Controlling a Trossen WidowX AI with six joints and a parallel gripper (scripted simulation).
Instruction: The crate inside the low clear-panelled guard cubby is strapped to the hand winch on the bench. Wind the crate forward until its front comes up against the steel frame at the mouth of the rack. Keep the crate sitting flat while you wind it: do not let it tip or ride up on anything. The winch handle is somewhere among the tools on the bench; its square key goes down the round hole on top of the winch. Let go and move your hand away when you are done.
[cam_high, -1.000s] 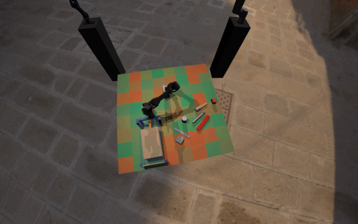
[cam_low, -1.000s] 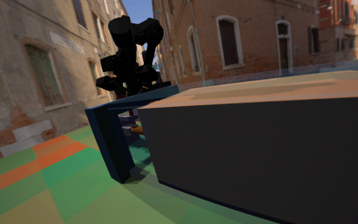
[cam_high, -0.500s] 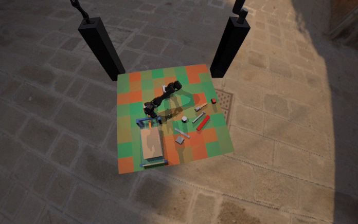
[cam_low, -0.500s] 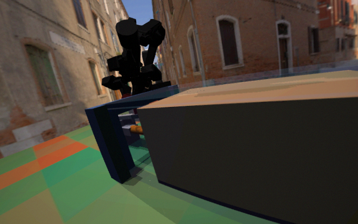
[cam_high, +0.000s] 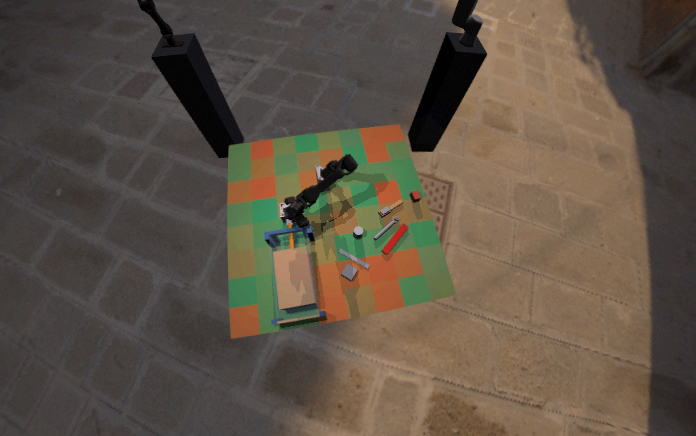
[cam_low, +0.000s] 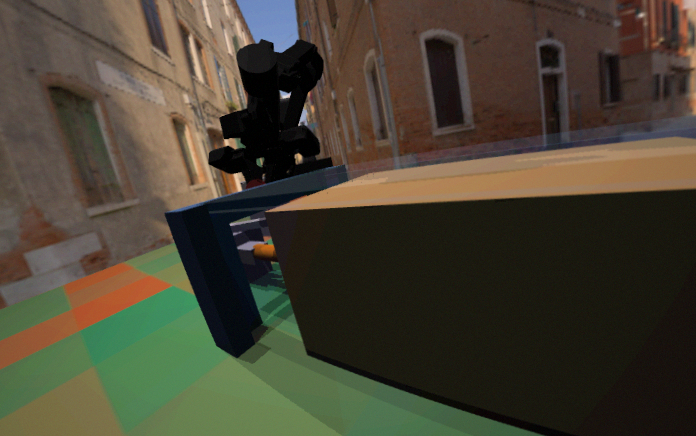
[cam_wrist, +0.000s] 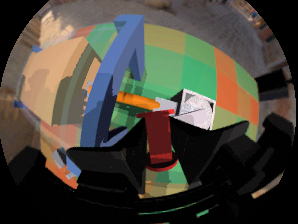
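The tan crate (cam_high: 293, 277) (cam_low: 462, 297) (cam_wrist: 47, 72) sits flat inside the clear-panelled cubby. A gap shows between its front and the blue frame (cam_low: 205, 277) (cam_wrist: 104, 95) at the mouth. The orange strap (cam_high: 291, 240) (cam_low: 265, 251) (cam_wrist: 137, 101) runs from the crate under the frame to the winch (cam_wrist: 192, 104), a pale box with a round top. My gripper (cam_wrist: 154, 119) is shut on the winch handle's red grip (cam_wrist: 160, 142), beside the winch and just outside the frame. A pale arm reaches from the grip towards the winch top. The handle's key and its seating are hidden.
Right of the cubby lie a grey block (cam_high: 349, 272), a grey bar (cam_high: 353, 258), a round can (cam_high: 358, 232), a silver tool (cam_high: 385, 230), a red bar (cam_high: 394, 239), a wooden-handled tool (cam_high: 392, 207) and a red cube (cam_high: 415, 195). The frame's crossbar stands close beside my fingers.
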